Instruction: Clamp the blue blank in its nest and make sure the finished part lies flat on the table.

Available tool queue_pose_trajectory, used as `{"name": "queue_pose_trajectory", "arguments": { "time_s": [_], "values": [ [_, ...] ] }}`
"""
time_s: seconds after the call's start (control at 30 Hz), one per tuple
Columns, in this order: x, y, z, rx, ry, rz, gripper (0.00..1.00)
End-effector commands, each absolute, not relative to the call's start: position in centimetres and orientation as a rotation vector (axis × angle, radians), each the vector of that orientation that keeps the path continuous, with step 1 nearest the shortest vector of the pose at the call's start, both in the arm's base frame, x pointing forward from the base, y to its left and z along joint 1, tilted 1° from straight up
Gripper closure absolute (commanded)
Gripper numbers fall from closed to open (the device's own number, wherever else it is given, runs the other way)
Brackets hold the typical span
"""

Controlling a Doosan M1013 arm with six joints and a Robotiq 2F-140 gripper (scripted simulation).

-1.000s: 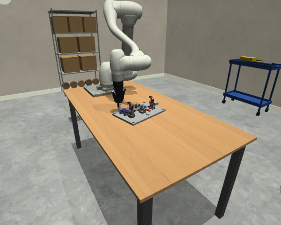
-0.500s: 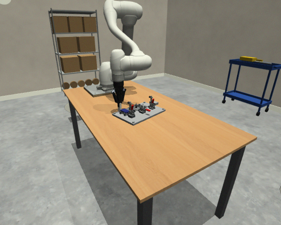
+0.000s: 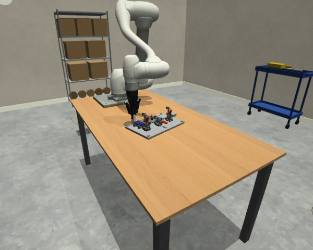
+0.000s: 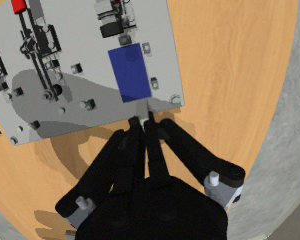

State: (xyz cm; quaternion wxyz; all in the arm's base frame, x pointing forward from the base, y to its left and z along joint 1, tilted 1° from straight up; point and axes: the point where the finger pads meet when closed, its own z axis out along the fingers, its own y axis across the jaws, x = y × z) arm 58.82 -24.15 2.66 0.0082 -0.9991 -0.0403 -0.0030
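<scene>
The blue blank [image 4: 130,74] lies flat in the end nest of the grey fixture plate [image 4: 84,47]; it also shows in the exterior view [image 3: 137,123]. That nest's clamp [image 4: 105,7] stands at the blank's far short side, its red handle [image 3: 146,119] raised. My gripper [image 4: 143,108] is shut and empty. Its tips point down at the plate's edge, right at the blank's near short side; it shows in the exterior view [image 3: 133,118] too. I cannot tell whether the tips touch the blank. I cannot make out the slotted finished part in either view.
The robot base [image 3: 112,100] sits behind the plate. A shelf rack [image 3: 82,53] and a blue cart [image 3: 281,91] stand off the table.
</scene>
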Motion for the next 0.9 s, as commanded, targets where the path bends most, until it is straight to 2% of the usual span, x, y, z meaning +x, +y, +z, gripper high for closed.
{"name": "queue_pose_trajectory", "arguments": {
  "time_s": [0.0, 0.87],
  "values": [
    [59.30, -23.79, 2.58, -3.118, -0.118, -0.008, 1.00],
    [59.71, -23.76, 2.59, -3.118, -0.118, -0.008, 1.00]
  ]
}}
